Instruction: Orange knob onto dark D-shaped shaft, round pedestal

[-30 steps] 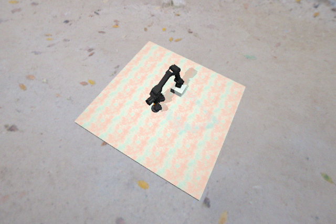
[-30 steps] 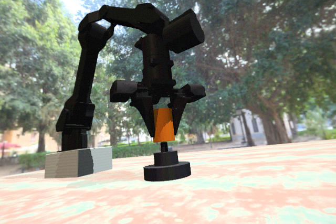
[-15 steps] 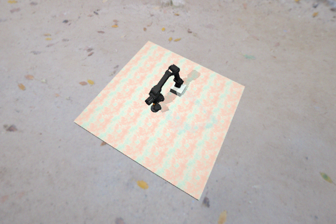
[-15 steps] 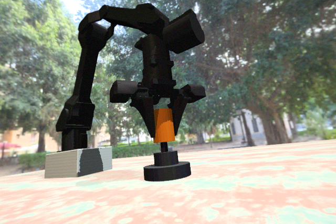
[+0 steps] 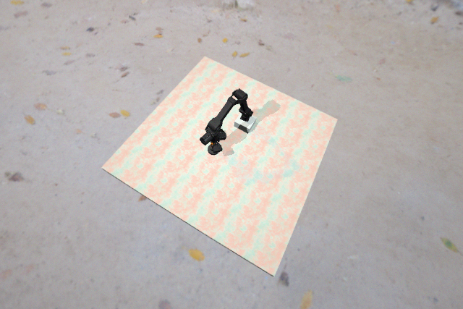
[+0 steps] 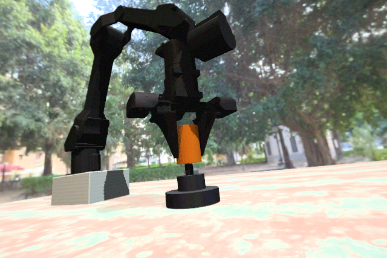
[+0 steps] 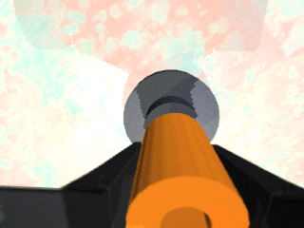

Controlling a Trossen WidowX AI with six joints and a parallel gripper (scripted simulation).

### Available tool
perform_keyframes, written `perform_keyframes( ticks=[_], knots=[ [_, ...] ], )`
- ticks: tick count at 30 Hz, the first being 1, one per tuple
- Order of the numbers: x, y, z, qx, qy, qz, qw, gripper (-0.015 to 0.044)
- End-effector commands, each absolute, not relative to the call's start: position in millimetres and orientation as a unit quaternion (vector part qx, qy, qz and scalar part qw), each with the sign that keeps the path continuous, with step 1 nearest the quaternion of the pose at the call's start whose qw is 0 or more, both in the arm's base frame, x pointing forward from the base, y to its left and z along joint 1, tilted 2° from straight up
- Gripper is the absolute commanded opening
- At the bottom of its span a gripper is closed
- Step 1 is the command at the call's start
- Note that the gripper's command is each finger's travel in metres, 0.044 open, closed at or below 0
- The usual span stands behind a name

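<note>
The orange knob (image 6: 188, 144), a ribbed cylinder with a hole through its axis, stood upright at the centre of the exterior frame, its lower end at the tip of the dark shaft (image 6: 188, 168). Below it the shaft rose from the black stepped round pedestal (image 6: 191, 197), lower centre.
</note>
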State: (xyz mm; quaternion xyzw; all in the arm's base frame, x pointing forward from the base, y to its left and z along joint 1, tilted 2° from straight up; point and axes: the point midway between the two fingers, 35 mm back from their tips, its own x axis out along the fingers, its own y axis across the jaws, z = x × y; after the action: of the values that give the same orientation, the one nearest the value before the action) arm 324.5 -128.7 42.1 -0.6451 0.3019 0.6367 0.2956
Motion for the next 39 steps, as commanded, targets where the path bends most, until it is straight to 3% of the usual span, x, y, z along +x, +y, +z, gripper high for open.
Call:
perform_keyframes(
  ticks=[1,9,39],
  knots=[
    [325.0,-129.2,45.7,-0.646,0.301,0.637,0.293,0.0000],
    [324.1,-128.6,42.9,-0.673,0.233,0.665,0.224,0.0000],
    [323.4,-128.6,39.9,-0.673,0.233,0.665,0.224,0.0000]
  ],
)
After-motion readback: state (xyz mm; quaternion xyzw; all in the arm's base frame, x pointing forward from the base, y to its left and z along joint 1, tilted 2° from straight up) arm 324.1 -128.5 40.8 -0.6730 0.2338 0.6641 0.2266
